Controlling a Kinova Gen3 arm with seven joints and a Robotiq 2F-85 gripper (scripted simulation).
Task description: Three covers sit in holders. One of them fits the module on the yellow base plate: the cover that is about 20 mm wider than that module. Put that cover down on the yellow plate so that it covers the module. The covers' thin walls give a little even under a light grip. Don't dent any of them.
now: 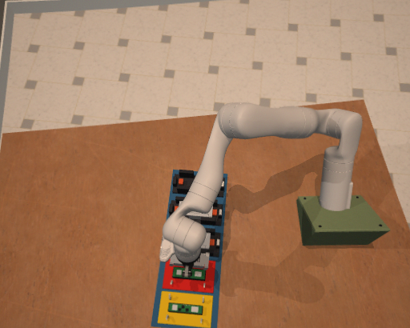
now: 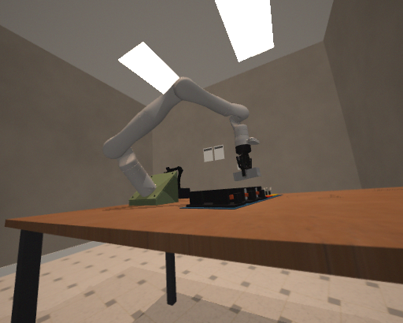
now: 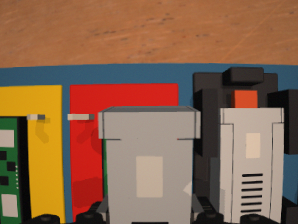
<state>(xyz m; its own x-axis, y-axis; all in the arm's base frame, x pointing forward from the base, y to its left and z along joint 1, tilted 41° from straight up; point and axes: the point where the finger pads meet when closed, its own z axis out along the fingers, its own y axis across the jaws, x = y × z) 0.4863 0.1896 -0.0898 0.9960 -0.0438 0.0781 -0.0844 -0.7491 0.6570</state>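
Note:
My gripper point(image 1: 185, 266) is shut on a plain grey cover point(image 3: 149, 159) and holds it in the air, well above the tray, as the side view shows point(image 2: 246, 173). In the wrist view the held cover hangs over the red plate point(image 3: 125, 102) and hides most of it. The yellow plate point(image 1: 185, 309) with its green module point(image 1: 185, 308) lies at the near end of the blue tray, one plate beyond the red one. In the wrist view the yellow plate point(image 3: 42, 150) is at the left edge. A white vented cover point(image 3: 249, 160) sits in the black holder to the right.
The blue tray holds three black holders in a row, then the red plate with its own green module point(image 1: 189, 274). The far holder point(image 1: 184, 182) looks empty; my arm hides the middle one. Small pins stand at the plates' corners. The green arm base point(image 1: 340, 220) is at the right.

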